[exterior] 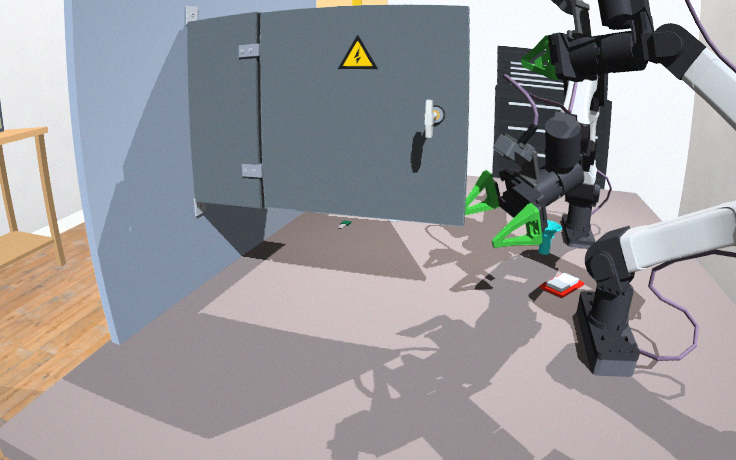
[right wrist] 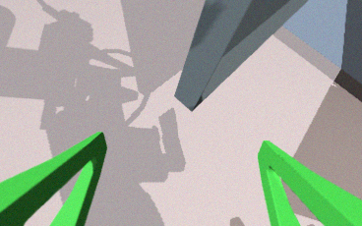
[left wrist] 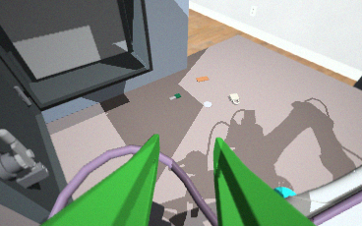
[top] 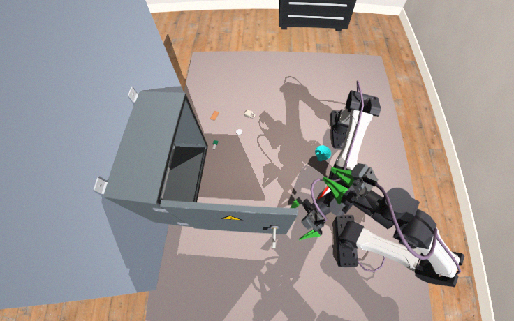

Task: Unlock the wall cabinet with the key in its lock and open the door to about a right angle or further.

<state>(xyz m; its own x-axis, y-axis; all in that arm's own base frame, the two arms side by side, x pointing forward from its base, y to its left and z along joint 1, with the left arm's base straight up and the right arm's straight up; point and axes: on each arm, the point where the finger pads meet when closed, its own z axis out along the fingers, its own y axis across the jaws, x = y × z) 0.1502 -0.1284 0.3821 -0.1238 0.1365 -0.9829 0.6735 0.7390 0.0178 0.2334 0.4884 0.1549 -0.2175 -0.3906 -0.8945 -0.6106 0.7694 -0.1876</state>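
Two empty grippers, fingers parted: back your right gripper (top: 296, 222) (exterior: 480, 229) (right wrist: 182, 143) off the opened door (top: 207, 215) (exterior: 314, 125) (left wrist: 0, 84) (right wrist: 197, 79) without nudging it, left gripper (top: 328, 174) (exterior: 522, 62) (left wrist: 187, 139) parked

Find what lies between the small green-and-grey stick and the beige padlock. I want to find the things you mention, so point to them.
A white disc (top: 239, 131) (left wrist: 208, 104) lies roughly between the stick (top: 215, 142) (left wrist: 177, 96) and padlock (top: 248, 113) (left wrist: 233, 96), seen in the top and left wrist views.

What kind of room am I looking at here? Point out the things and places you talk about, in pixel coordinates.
Probably a workshop or electrical test area: a wall-mounted metal cabinet (top: 143, 147) (exterior: 225, 114) with a lightning warning sign (top: 231, 218) (exterior: 357, 54), a wooden workbench (exterior: 2, 137), and a black drawer unit (top: 317, 14) near the wall.
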